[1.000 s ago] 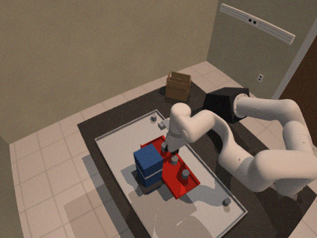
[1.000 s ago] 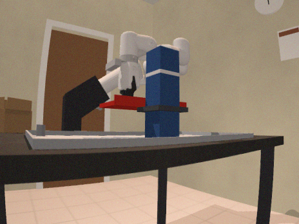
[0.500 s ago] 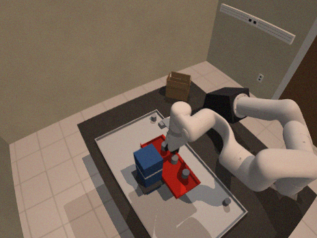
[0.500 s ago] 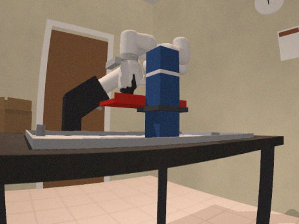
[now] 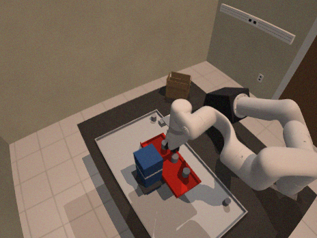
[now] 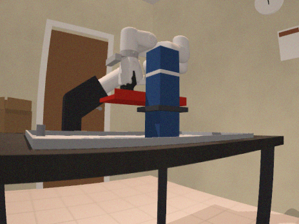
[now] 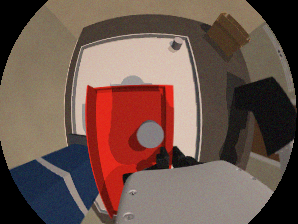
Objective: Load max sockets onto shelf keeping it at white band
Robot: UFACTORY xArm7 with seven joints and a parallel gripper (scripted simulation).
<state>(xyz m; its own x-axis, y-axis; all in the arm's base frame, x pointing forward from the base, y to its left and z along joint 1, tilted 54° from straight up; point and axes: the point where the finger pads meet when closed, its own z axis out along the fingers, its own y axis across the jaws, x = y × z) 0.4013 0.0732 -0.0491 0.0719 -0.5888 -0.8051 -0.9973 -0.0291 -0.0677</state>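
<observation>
The black pincer (image 5: 171, 148) (image 6: 129, 86) (image 7: 167, 154) pinches the rim of the red rectangular shelf (image 5: 179, 186) (image 6: 129, 97) (image 7: 127, 112), below the square blue post's white band (image 5: 152, 174) (image 6: 162, 72) (image 7: 71, 184).
</observation>
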